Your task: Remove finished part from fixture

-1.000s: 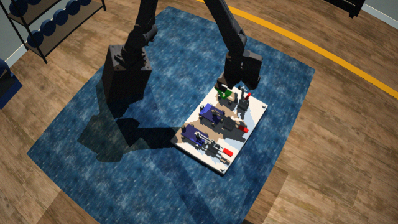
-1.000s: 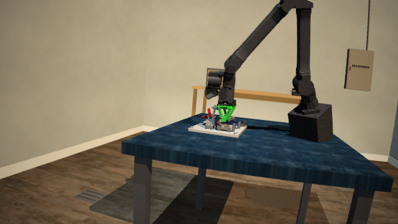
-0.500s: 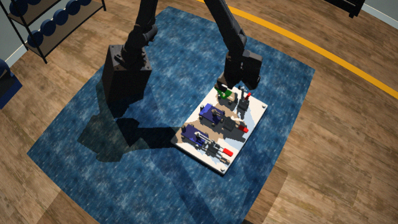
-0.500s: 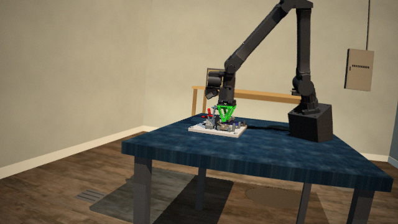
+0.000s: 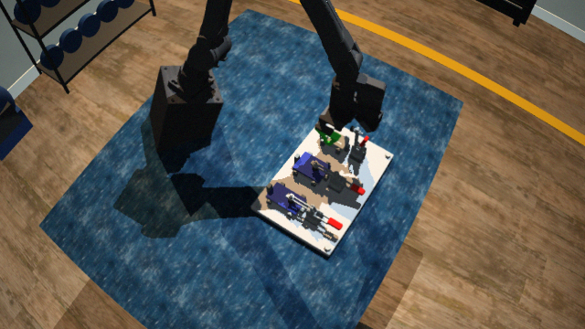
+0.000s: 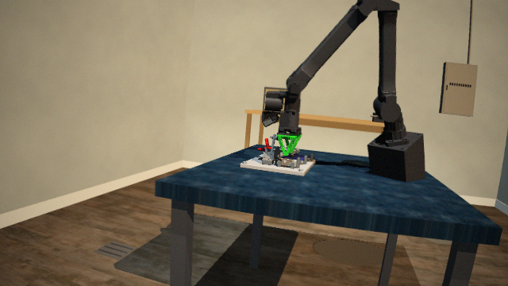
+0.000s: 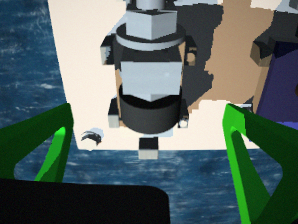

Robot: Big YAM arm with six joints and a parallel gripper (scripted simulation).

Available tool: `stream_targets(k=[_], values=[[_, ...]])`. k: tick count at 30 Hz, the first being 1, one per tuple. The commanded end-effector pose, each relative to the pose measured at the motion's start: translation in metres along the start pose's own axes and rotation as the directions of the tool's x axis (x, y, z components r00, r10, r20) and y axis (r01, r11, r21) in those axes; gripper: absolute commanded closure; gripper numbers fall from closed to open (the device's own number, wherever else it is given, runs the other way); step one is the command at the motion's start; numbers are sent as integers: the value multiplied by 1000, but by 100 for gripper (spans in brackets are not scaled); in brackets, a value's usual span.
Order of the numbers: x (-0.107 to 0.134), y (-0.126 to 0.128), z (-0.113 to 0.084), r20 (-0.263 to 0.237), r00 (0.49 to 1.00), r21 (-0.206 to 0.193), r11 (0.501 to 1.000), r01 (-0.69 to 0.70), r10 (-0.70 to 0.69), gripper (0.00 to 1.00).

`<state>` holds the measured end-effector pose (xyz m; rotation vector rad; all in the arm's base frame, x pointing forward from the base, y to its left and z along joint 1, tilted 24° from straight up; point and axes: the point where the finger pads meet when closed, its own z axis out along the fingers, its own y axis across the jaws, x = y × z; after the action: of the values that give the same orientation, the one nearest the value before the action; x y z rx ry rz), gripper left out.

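"Surface?"
"Blue table (image 5: 274,274) (image 6: 333,199) (image 7: 25,65), beige walls (image 6: 99,79) behind; white fixture plate (image 5: 326,251) (image 6: 274,168) (image 7: 82,70) on top."
"Gripper (image 5: 330,137) (image 6: 286,153) (image 7: 148,112)?"
"Low over the end station. Green fingers wide apart, nothing gripped."
"Finished part (image 5: 337,143) (image 6: 287,162) (image 7: 119,82)?"
"Seated in the fixture, between locating posts; largely hidden in the wrist view. Milled slot too small to confirm."
"Clamps?"
"Upright at the finished part; lowered onto both blue blanks (image 5: 281,196) (image 6: 303,158) (image 7: 280,85)."

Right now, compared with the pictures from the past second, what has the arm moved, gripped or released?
Nothing visibly changed: the gripper hovers, open, over the same end of the fixture, and the blue blanks stayed put.
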<state>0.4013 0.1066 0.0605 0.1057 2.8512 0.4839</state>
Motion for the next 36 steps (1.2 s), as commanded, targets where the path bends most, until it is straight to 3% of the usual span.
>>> stream_targets(k=[1, 32, 36], values=[[-24, 12, -5, 34, 999, -9, 1000, 7, -6, 8], [-19, 11, 33, 31, 999, -10, 1000, 7, -7, 8], [-22, 9, 29, 46, 999, -11, 1000, 2, -2, 8]])
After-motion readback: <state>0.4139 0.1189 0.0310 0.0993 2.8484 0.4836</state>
